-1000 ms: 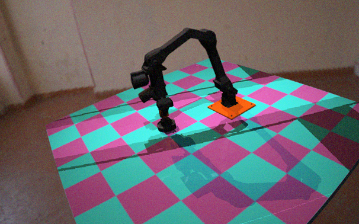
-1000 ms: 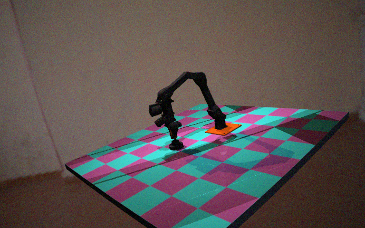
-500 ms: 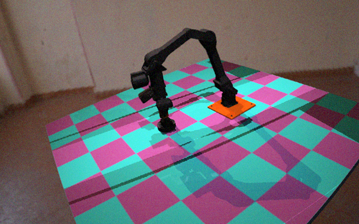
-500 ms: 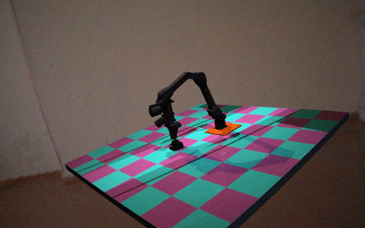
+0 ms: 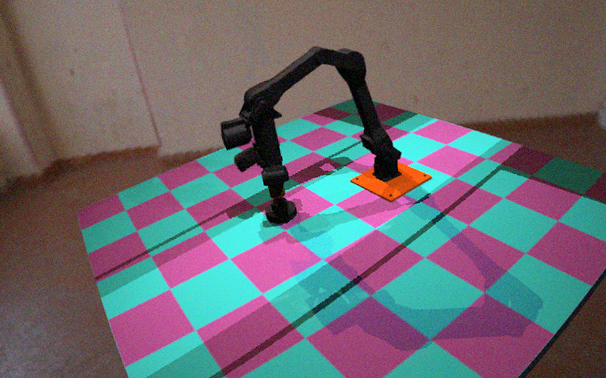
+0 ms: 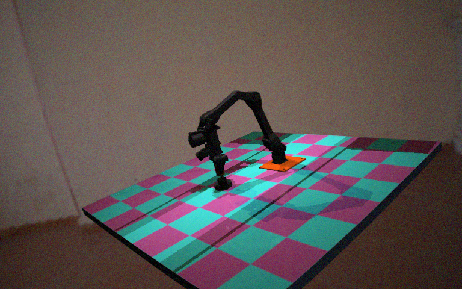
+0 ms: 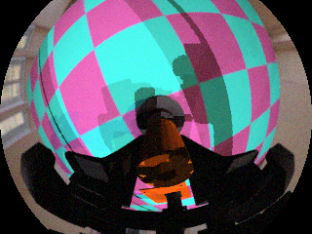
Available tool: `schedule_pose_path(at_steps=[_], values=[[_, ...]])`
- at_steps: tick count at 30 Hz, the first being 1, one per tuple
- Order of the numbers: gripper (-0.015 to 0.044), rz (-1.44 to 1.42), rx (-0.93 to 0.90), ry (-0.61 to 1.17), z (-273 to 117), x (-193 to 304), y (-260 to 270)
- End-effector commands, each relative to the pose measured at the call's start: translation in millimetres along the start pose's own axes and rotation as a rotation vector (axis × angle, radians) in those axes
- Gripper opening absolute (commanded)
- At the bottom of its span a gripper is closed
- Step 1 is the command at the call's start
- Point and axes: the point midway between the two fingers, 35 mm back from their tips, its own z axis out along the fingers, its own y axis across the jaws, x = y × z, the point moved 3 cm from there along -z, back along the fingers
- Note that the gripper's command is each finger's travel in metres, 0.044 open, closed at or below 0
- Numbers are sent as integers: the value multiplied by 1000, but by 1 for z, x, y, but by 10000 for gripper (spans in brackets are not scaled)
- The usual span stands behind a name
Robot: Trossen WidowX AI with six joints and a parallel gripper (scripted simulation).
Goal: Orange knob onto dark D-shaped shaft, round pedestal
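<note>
The orange knob (image 7: pixel 168 136) is upright between the fingers and looks brownish in shadow. Only a sliver of it shows in the top and exterior views. My gripper (image 5: pixel 276 189) (image 6: pixel 220 170) (image 7: pixel 162 137) is shut on the knob and points down, directly above the round pedestal. The dark round pedestal (image 5: pixel 280 213) (image 6: pixel 222 185) (image 7: pixel 168 104) stands on the checkered table. The knob's lower end is over the middle of the pedestal, a little above its disc. The shaft is mostly hidden, and I cannot tell whether its tip is inside the knob's hole.
The arm's orange base plate (image 5: pixel 363 184) (image 6: pixel 267 167) (image 7: pixel 151 193) lies to the right of the pedestal in the top and exterior views. The arm arches from it to the pedestal. The pink and turquoise table (image 5: pixel 227 337) (image 6: pixel 204 221) carries dark shadow bands.
</note>
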Motion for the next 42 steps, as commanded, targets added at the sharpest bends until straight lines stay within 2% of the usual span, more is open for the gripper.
schedule_pose_path(at_steps=[1,31,38,42], values=[[0,110,0,-2,0,-2,0],[0,110,0,-2,-1,0,0],[0,309,0,-2,-1,-2,0],[0,320,0,-2,0,-4,1]])
